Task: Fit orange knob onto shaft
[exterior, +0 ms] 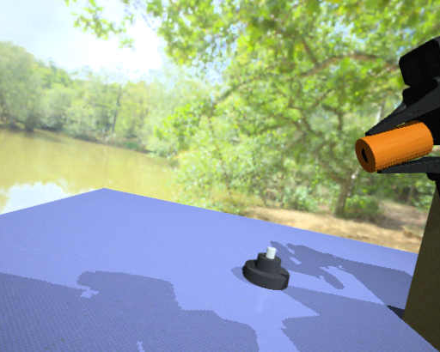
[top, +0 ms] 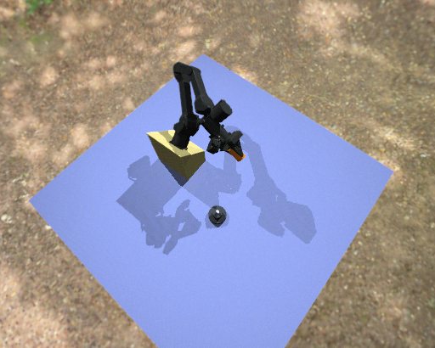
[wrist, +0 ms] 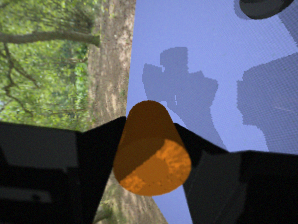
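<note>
The orange knob [top: 236,154] [exterior: 398,147] [wrist: 150,150] is a cylinder held high above the table, lying closer to level than upright. Its end with the dark hole faces left and slightly down in the exterior view; the hole's flat side is hard to make out. My gripper [exterior: 374,152] [wrist: 148,124] is shut on the knob, one finger on either side. The black round pedestal [top: 217,220] [exterior: 265,275] [wrist: 265,6] stands on the table, well away from the knob. Its short silver shaft [top: 217,211] [exterior: 271,252] points up, bare; its flat side cannot be made out.
The arm stands on a yellowish angular block [top: 177,159] [exterior: 428,275] beside the pedestal. The blue table top [top: 240,289] [exterior: 114,240] [wrist: 155,30] carries shadows of the arm. Its edges drop off to the ground around it.
</note>
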`<state>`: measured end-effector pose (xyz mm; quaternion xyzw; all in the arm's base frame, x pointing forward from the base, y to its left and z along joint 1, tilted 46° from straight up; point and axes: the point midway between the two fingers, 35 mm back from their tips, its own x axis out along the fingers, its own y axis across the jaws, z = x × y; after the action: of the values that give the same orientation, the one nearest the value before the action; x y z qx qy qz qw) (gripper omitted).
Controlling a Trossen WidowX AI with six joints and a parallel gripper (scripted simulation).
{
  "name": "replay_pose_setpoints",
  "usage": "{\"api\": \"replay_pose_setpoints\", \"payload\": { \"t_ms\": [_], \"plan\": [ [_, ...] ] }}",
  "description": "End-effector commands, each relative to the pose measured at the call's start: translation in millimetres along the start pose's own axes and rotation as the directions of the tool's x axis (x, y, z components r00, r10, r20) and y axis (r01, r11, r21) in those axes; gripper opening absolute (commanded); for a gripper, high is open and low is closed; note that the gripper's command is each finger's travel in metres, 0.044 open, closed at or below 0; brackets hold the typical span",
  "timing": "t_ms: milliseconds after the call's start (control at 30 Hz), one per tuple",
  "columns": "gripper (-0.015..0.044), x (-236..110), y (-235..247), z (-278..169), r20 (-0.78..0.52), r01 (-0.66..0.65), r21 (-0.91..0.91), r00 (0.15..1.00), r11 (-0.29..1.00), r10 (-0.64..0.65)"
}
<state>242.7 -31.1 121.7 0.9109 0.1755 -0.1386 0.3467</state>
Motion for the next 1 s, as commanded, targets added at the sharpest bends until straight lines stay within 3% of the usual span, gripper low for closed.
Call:
{"api": "replay_pose_setpoints", "payload": {
  "t_ms": [0, 267, 967],
  "plan": [
    [0.0000, -0.3, 2.4, -1.2, -0.001, -0.005, -0.008, 1.000, 1.000, 0.005],
    [0.0000, 5.0, -2.8, -1.3, 0.000, 0.031, -0.009, 1.000, 0.999, -0.031],
    [0.0000, 27.8, -21.2, -0.8, 0.015, 0.369, -0.012, 0.929, 0.929, -0.369]
  ]
}}
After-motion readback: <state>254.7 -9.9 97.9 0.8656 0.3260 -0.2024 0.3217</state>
